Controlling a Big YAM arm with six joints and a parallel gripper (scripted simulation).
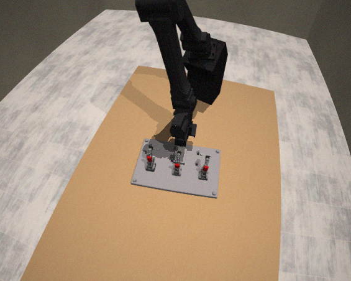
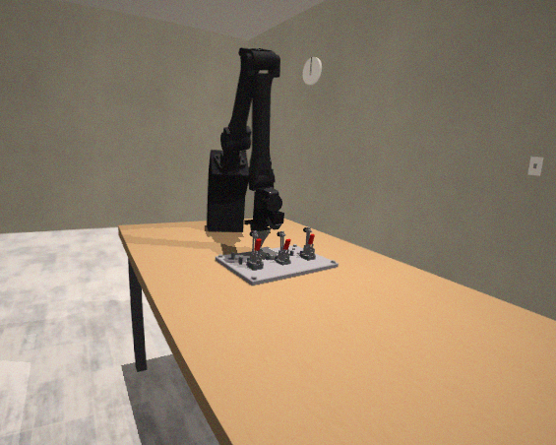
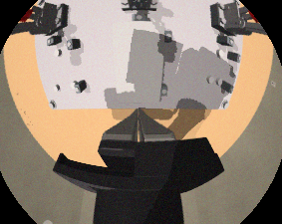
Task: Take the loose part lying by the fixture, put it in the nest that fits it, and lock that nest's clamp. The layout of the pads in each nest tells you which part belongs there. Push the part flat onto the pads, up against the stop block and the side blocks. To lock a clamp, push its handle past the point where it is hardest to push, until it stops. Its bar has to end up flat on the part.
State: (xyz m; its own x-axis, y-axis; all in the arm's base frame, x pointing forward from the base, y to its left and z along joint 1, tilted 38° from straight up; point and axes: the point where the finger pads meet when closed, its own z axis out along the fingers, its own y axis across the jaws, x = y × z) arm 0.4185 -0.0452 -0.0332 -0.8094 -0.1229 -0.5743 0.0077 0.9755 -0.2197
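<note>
Surface (image 2: 375,345) is tan wood on dark legs, in a grey-walled room with a pale tiled floor (image 2: 40,295). Grey fixture plate (image 1: 162,183) carries three red-handled clamps — the part (image 1: 181,155) lies in the middle nest. Arm (image 1: 174,62) folds steeply down; gripper (image 1: 181,143) hangs over the plate's far edge, jaws closed, empty.
</note>
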